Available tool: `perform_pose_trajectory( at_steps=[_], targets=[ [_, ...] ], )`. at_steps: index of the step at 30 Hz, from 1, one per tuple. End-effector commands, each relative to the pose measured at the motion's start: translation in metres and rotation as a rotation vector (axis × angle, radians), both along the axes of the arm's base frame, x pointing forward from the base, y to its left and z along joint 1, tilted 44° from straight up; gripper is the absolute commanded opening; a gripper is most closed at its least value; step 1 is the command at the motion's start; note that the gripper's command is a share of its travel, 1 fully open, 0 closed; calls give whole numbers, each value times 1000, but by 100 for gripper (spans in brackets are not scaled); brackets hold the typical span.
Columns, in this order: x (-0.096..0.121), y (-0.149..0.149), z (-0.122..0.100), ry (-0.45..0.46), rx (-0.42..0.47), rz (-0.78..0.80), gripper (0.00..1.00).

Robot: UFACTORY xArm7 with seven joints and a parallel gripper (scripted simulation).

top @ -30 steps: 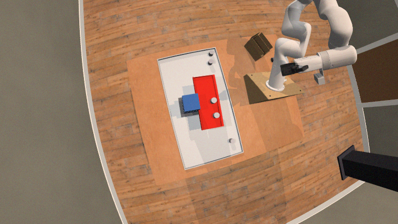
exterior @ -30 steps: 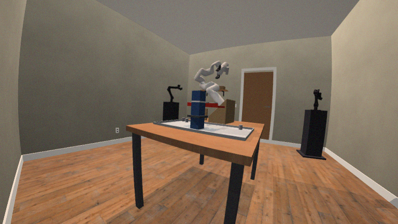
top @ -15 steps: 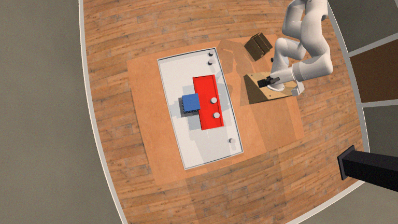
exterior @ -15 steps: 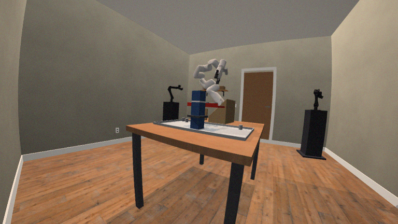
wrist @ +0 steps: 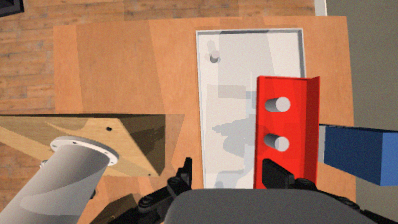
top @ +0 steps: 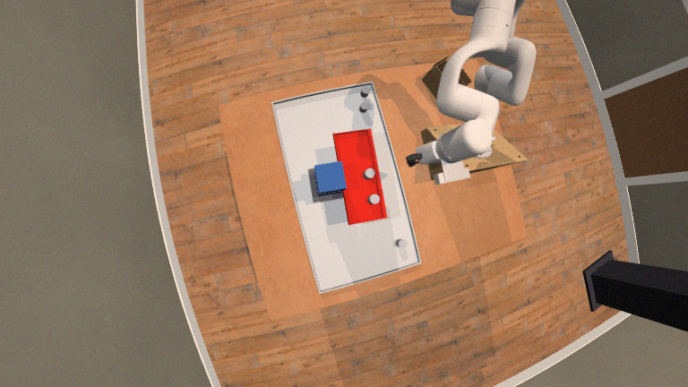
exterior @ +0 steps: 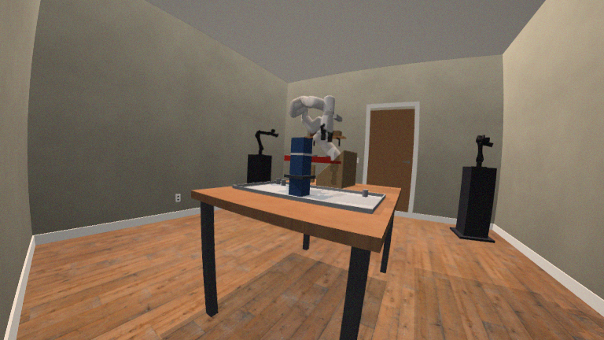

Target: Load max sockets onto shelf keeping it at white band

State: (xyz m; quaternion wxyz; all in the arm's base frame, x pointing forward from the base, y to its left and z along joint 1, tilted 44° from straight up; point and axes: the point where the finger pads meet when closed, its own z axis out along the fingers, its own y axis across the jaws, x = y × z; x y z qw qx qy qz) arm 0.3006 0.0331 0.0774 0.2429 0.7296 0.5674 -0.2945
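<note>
A hard touchdown by the wide, empty claw (top: 411, 159) could knock the red rimmed shelf (top: 353, 159), carrying two grey cylindrical sockets (top: 369, 173), down its blue square post (top: 330, 177).

The shelf (top: 353, 144) is showing a smooth, glossy red plastic look. The 2 sockets (top: 369, 173) on it are looking like matt grey metal. The table (top: 250, 192) is showing smooth, satin wood.

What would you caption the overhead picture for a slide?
Two sockets on the red shelf, three left on the white tray, open gripper alongside.
</note>
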Motion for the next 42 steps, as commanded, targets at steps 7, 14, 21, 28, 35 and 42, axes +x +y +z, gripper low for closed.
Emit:
perform_pose_trajectory(
  at_steps=[7, 14, 21, 28, 35, 42],
  targets=[
    [7, -5, -11, 7, 9, -33, 61],
    [17, -62, 32, -2, -4, -27, 61],
    [12, -112, 68, -3, -11, -27, 61],
    [-5, -161, 105, -1, -12, -31, 61],
    [-41, -214, 142, 5, -1, -34, 61],
    [-63, -236, 158, 8, 9, -33, 61]
  ],
)
